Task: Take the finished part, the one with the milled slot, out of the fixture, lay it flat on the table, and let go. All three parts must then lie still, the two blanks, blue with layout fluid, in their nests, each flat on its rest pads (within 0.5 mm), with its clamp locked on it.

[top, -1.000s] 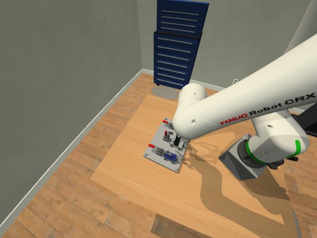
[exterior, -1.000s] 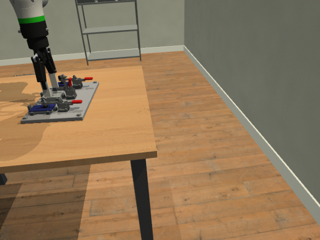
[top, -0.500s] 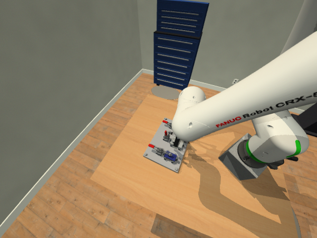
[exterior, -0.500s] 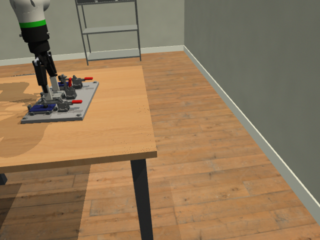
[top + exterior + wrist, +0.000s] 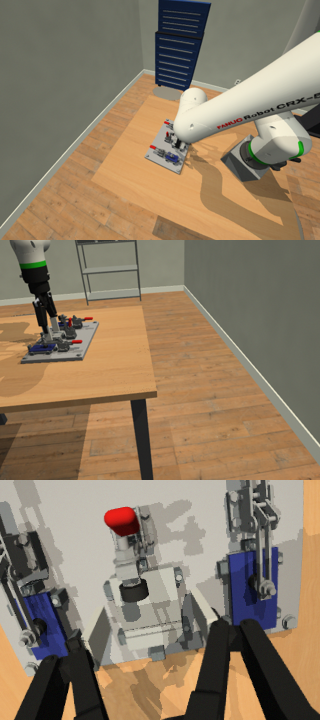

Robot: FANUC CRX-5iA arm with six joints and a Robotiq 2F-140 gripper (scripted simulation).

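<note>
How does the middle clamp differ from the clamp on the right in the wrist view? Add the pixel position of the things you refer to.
The middle clamp (image 5: pixel 129 562) has its red handle standing upright, while the right clamp (image 5: pixel 263 522) has its arm laid down along the plate. The middle clamp is over the pale slotted part (image 5: pixel 162 587); the right clamp is over a blue blank (image 5: pixel 240 600). Both are mounted on the same grey plate (image 5: pixel 200 565).

I am working in what looks like a workshop. A tall blue metal drawer cabinet with long pale handles (image 5: pixel 176 60) stands against a plain grey-green wall (image 5: pixel 64 51) (image 5: pixel 253 304), and a grey metal shelf rack (image 5: pixel 138 273) stands by the wall too. Below me, a pale wooden table with dark legs (image 5: pixel 124 165) (image 5: pixel 116 374) carries a flat grey metal fixture plate with red-handled toggle clamps (image 5: pixel 157 161) (image 5: pixel 86 339) (image 5: pixel 200 500). The floor is brown wooden planks (image 5: pixel 67 206) (image 5: pixel 219 405).
</note>
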